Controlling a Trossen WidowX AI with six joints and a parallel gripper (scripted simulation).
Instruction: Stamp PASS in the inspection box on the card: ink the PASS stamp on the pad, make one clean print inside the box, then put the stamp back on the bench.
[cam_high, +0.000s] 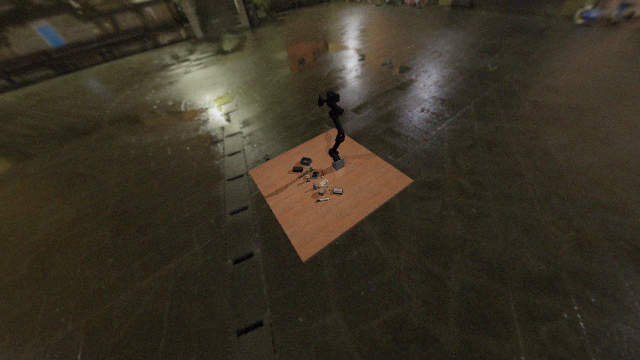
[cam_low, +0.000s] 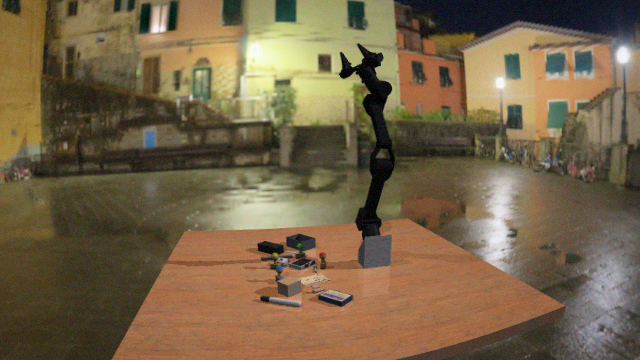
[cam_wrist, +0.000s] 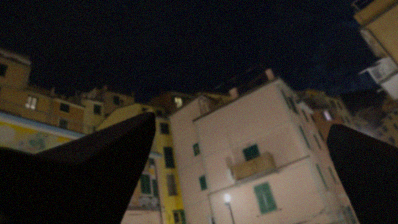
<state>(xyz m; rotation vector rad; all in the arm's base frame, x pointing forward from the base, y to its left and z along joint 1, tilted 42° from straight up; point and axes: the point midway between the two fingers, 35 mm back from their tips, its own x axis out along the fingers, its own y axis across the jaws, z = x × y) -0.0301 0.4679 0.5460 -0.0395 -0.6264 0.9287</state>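
Note:
My gripper (cam_high: 320, 100) (cam_low: 350, 50) (cam_wrist: 242, 127) is open and empty, raised high above the bench, pointing away from it. Four small knobbed stamps stand upright on the bench: a green-topped stamp (cam_low: 300, 247), a yellow-topped stamp (cam_low: 275, 257), a blue-topped stamp (cam_low: 279, 271) and a red-topped stamp (cam_low: 322, 259). Which one reads PASS cannot be told. A dark open pad (cam_high: 315, 175) (cam_low: 302, 264) lies among them. The pale card (cam_high: 324, 183) (cam_low: 315, 280) lies flat in front of the pad, with dark marks too small to read. The wrist view shows no bench object.
A dark tray (cam_high: 306, 161) (cam_low: 300, 243) and a black block (cam_high: 297, 169) (cam_low: 270, 247) are at the back. A grey-brown box (cam_low: 289, 287), a marker (cam_high: 323, 200) (cam_low: 282, 301) and a flat labelled case (cam_high: 338, 191) (cam_low: 335, 297) lie towards the front. A grey block (cam_low: 376, 251) is at the arm's base.

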